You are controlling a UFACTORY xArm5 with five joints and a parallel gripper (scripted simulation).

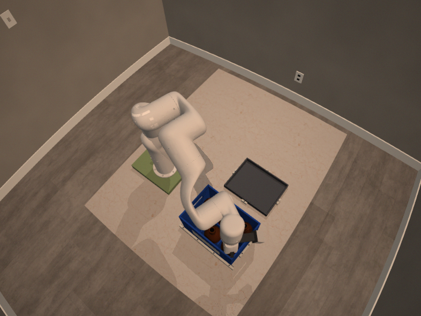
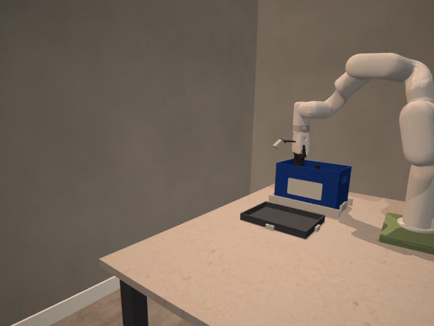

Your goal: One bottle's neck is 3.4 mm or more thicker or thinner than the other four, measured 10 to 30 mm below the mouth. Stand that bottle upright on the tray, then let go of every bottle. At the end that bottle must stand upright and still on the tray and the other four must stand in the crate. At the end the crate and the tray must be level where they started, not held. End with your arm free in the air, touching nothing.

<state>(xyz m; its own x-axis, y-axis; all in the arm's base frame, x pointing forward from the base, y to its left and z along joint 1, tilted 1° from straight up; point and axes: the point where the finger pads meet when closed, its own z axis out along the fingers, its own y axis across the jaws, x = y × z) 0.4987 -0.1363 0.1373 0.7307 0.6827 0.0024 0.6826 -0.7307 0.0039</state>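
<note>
A blue crate stands on the table and holds brown bottles; one bottle's mouth shows beside my wrist, and another mouth peeks over the rim in the side view. The other bottles are hidden by my arm and the crate walls. My gripper reaches straight down into the crate's end farthest from the arm's base and is shut on a bottle's neck there. That bottle is almost fully hidden. The dark empty tray lies flat beside the crate.
The arm's green base plate sits behind the crate. The crate rests in a pale holder frame. A small camera block sticks out sideways from my wrist.
</note>
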